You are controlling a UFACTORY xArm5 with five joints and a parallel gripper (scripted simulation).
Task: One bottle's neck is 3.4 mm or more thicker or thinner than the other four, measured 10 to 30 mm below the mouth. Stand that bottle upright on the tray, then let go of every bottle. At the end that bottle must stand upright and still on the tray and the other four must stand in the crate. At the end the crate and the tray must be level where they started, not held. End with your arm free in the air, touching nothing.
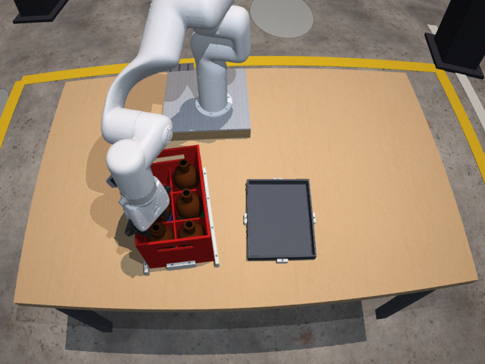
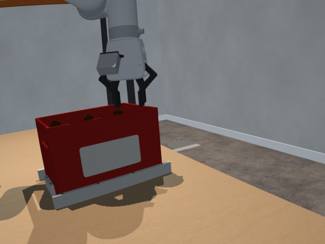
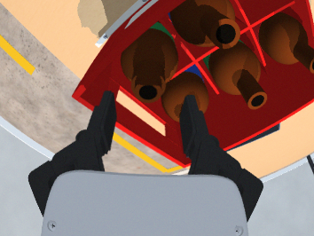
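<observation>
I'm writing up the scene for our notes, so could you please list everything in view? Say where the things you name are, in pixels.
Bottles [image 1: 189, 207] [image 2: 88, 117] [image 3: 286, 42]: five, brown, in the crate
Crate [image 1: 180, 250] [image 2: 65, 157] [image 3: 99, 84]: one, red, on the table
Label panel [image 2: 110, 156]: one, pale grey, on the crate's side
Crate rails [image 1: 210, 213] [image 2: 112, 187]: several, pale grey, around its foot
Tray [image 1: 280, 219]: one, dark grey, beside the crate
Tray clips [image 1: 282, 260]: four, whitish, one per side
Table [image 1: 372, 156] [image 2: 236, 209]: one, light wood
Floor line [image 1: 313, 61] [image 3: 15, 53]: yellow, around the table
Floor disc [image 1: 282, 17]: grey, behind the table
Base plate [image 1: 238, 121]: one, grey, under the arm
Arm [image 1: 157, 43] [image 2: 123, 15]: one, white
Gripper [image 1: 150, 211] [image 2: 129, 105] [image 3: 148, 105]: one, grey with black fingers, open, at the crate
</observation>
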